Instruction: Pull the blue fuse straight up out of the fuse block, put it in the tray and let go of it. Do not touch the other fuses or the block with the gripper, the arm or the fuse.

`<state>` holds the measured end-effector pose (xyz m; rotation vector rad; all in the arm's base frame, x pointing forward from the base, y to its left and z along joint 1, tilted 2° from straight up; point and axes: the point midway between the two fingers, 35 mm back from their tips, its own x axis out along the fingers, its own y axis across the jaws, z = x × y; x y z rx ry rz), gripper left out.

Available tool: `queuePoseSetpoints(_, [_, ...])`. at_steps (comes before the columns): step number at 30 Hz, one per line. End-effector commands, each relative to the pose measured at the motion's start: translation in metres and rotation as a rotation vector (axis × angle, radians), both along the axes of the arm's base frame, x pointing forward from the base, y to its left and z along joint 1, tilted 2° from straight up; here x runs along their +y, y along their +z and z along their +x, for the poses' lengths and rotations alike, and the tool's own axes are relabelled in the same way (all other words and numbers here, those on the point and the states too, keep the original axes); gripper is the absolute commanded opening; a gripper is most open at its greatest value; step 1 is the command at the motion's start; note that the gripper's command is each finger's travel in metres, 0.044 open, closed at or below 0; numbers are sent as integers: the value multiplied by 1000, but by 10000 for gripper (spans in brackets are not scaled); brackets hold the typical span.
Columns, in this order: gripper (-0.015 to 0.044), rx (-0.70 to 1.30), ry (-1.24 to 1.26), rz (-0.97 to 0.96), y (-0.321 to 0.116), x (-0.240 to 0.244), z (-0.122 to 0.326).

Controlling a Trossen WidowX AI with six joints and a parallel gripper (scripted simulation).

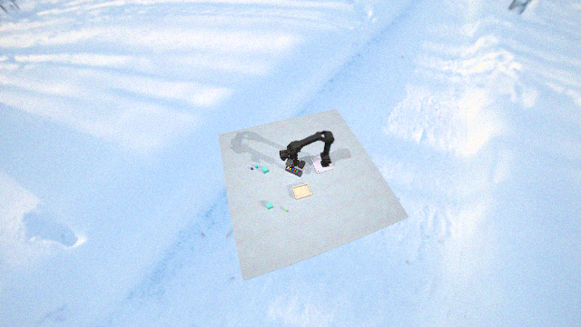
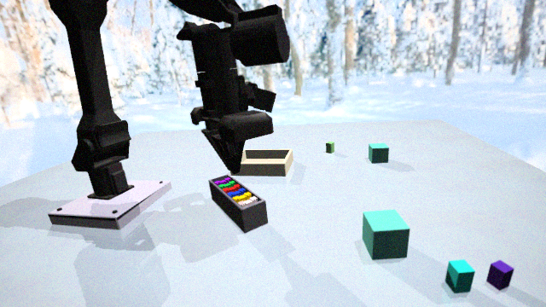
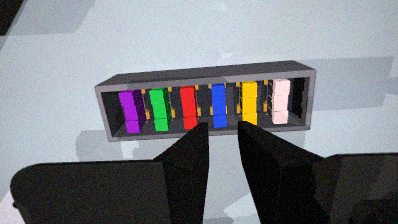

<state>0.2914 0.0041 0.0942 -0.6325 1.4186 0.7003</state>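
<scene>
One blue fuse (image 1: pixel 293 170) (image 2: pixel 236 193) (image 3: pixel 219 105): it stands in its slot in the block (image 1: pixel 297 174) (image 2: pixel 256 215) (image 3: pixel 205 71), between red (image 1: pixel 295 171) (image 2: pixel 231 188) (image 3: pixel 188 106) and yellow (image 1: pixel 290 169) (image 2: pixel 242 196) (image 3: pixel 249 100).
Grip on blue: fingers should go down one on each side, wide enough for blue only, because the neighbours are near.
Aim: in the wrist view the gap looks a little toward yellow, so I would centre it before going low.
Pull: close softly, then lift straight up, without tilt, until the fuse is fully above the rim.
Gripper (image 1: pixel 296 165) (image 2: pixel 232 168) (image 3: pixel 222 130): slightly spread, nothing between the fingers, tips pointing down.
Arm (image 1: pixel 313 137) (image 2: pixel 91 72): it rises from the base plate (image 1: pixel 329 170) (image 2: pixel 64 217), bends over and reaches down to the block.
Tray (image 1: pixel 302 192) (image 2: pixel 262 170): it waits beyond the block in the exterior view.
</scene>
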Motion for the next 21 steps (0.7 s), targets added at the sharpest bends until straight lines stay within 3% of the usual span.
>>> queuePoseSetpoints(1, [74, 5, 31, -18, 0, 1, 0])
queuePoseSetpoints(21, [74, 5, 31, -18, -17, 1, 1])
